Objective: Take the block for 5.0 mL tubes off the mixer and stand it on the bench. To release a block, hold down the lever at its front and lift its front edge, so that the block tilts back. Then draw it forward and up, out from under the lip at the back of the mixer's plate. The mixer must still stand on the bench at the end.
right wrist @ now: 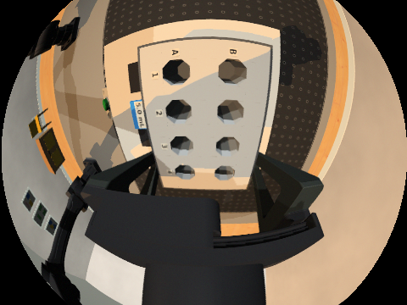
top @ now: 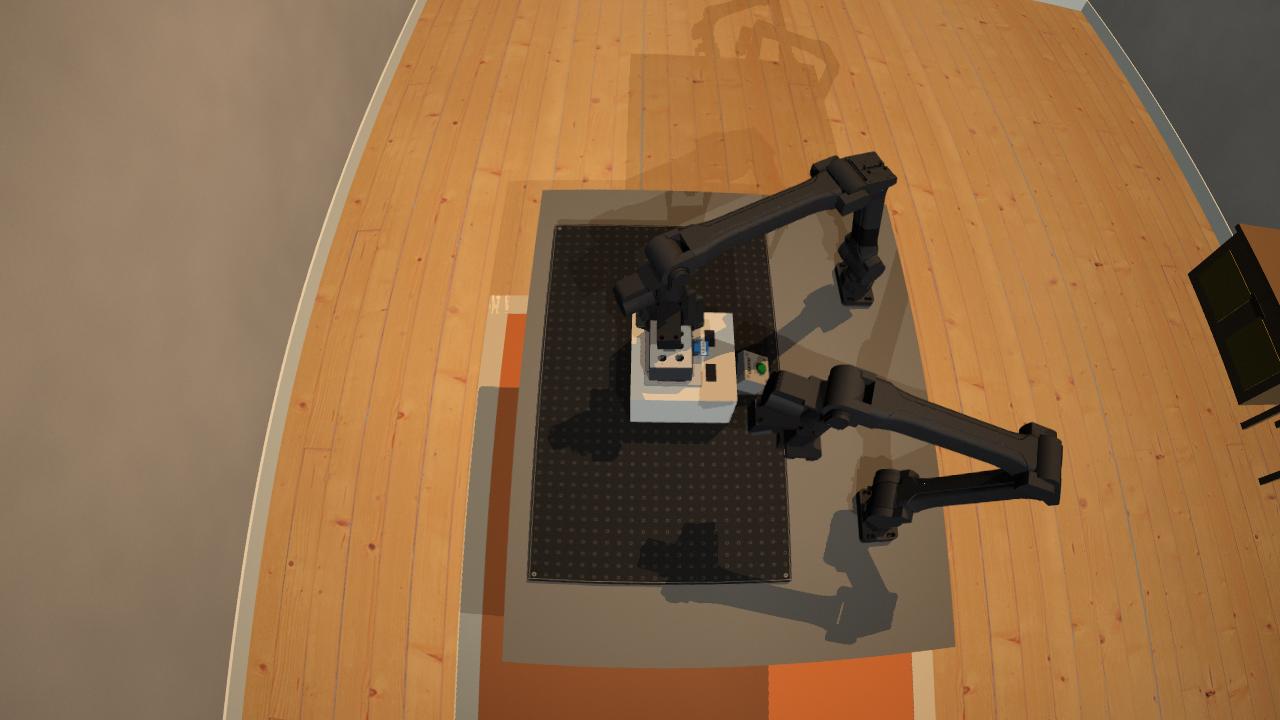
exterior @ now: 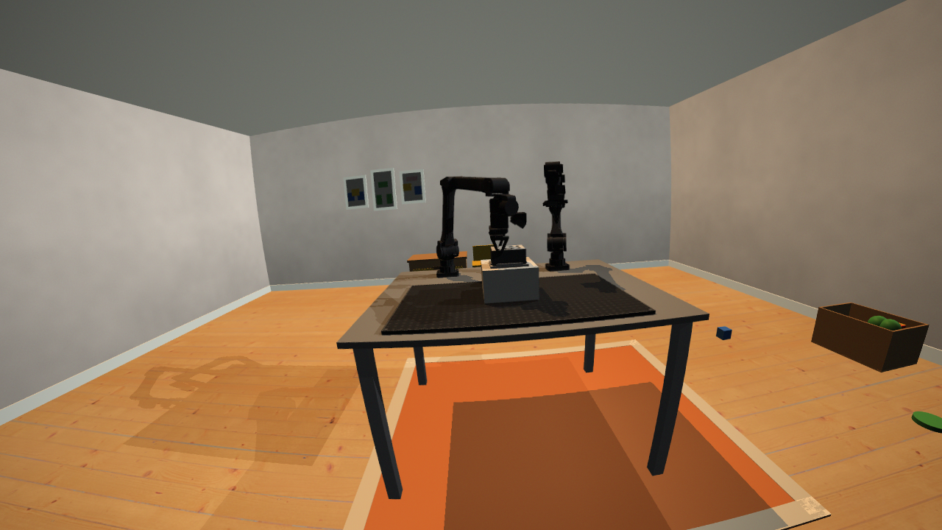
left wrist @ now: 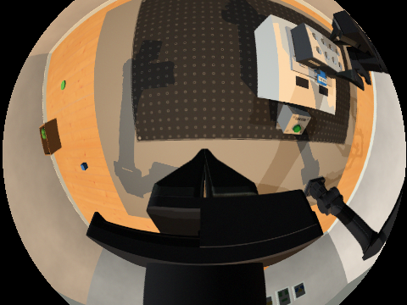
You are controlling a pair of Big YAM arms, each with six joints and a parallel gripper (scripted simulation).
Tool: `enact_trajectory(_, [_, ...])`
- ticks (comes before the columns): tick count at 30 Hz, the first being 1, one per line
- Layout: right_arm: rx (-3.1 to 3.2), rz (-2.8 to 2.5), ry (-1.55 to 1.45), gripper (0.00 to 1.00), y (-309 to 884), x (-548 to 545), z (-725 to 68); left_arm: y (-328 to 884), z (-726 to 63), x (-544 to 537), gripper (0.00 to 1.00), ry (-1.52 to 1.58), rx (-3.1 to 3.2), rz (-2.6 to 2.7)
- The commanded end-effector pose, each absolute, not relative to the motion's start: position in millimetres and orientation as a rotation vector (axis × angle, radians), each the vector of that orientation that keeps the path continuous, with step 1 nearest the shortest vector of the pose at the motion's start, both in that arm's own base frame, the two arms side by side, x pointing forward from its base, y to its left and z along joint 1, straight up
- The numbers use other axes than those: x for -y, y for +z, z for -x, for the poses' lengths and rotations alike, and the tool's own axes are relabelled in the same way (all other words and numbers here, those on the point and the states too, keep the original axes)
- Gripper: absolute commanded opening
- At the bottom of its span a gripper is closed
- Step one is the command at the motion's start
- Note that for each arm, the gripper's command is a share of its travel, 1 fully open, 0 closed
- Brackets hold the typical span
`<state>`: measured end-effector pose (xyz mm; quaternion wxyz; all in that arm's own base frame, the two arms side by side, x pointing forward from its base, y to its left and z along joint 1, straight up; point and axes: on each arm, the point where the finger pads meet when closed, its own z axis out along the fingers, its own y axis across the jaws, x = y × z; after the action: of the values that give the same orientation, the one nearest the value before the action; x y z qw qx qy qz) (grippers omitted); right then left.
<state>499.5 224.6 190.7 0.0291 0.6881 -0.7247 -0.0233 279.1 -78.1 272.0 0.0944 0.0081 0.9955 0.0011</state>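
Note:
The white mixer (top: 680,402) (exterior: 508,284) (left wrist: 271,72) stands on the black perforated mat (top: 626,510). The grey block for 5.0 mL tubes (top: 671,362) (exterior: 509,252) (left wrist: 318,47) (right wrist: 208,110), with two rows of holes, sits on the mixer's top. Its blue 5.0 mL label (right wrist: 137,114) (left wrist: 322,76) faces the mixer's front. My right gripper (top: 666,338) (exterior: 500,245) (right wrist: 204,154) comes down from above, its fingers shut on the block's two long sides at the back end. My left gripper (left wrist: 204,154) (top: 759,413) is shut and empty, held high over the table's edge beside the mixer.
A small grey box with a green button (top: 759,367) (left wrist: 295,121) stands against the mixer's front side. The table (exterior: 527,329) stands on an orange rug. A brown crate (exterior: 869,333) and a blue cube (exterior: 724,333) lie on the floor.

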Motion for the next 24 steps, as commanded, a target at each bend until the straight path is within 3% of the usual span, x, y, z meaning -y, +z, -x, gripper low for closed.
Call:
enact_trajectory(1, [2.269, -2.156, -0.079, 0.0, 221, -242, -492, 297, -297, 60, 0.0, -0.001, -2.982, -0.076])
enact_trajectory(24, [2.265, -2.155, -0.086, 0.0, 221, -243, -494, 292, -300, -40, 0.0, -0.024, -3.162, -0.112])
